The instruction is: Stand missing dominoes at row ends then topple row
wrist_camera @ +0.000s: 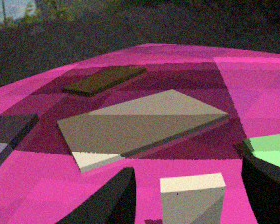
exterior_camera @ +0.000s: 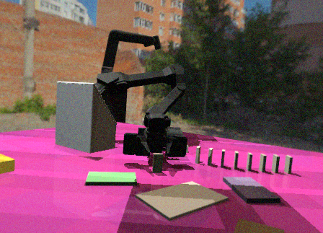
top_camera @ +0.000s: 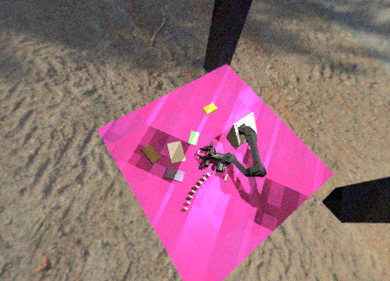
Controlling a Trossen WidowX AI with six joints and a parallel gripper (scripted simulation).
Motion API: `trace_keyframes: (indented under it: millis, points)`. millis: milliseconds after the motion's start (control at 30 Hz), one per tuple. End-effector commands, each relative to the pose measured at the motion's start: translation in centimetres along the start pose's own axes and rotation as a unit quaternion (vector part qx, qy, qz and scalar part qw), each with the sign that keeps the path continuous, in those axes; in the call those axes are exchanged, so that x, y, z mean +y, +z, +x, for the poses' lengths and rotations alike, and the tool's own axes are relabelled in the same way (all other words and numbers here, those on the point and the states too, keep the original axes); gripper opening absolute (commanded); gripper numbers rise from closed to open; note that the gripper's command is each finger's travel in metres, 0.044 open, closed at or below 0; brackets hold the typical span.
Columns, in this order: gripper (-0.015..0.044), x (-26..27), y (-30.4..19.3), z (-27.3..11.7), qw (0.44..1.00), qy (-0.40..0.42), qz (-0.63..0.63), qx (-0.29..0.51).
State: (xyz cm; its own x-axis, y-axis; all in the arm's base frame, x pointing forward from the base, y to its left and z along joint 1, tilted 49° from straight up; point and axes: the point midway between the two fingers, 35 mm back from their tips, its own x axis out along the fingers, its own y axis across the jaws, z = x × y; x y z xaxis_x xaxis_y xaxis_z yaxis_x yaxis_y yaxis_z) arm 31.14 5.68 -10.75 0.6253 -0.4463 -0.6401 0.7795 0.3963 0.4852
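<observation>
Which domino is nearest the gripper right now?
The upright domino between the open fingers, touching neither; it stands apart from the curved row of dominoes.

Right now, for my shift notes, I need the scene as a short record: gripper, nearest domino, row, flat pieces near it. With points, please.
gripper: open (top_camera: 200,153) (exterior_camera: 156,157) (wrist_camera: 190,192), around the domino, fingers clear of it
domino: pale, upright (exterior_camera: 157,163) (wrist_camera: 192,202)
row: eight or more standing dominoes (top_camera: 197,189) (exterior_camera: 249,161), curved, apart from that domino
flat pieces: green block (top_camera: 194,137) (exterior_camera: 111,178) (wrist_camera: 273,150), tan board (top_camera: 176,151) (exterior_camera: 182,200) (wrist_camera: 146,122)
</observation>
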Motion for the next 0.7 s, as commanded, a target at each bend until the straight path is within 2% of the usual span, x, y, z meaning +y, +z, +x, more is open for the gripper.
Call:
trace_keyframes:
  millis: [0,133,233,400,667]
  points:
    - [0.0343,0.0,0.0,0.1,1.0,-0.001,0.001,-0.002]
    - [0.044,0.0,0.0,0.1,1.0,-0.001,0.001,-0.002]
    - [0.044,0.0,0.2,0.1,1.0,-0.001,0.001,-0.002]
    - [0.044,0.0,4.8,-0.4,1.0,0.0,0.0,0.0]
    - [0.044,-0.3,5.1,0.3,1.0,-0.016,-0.013,0.015]
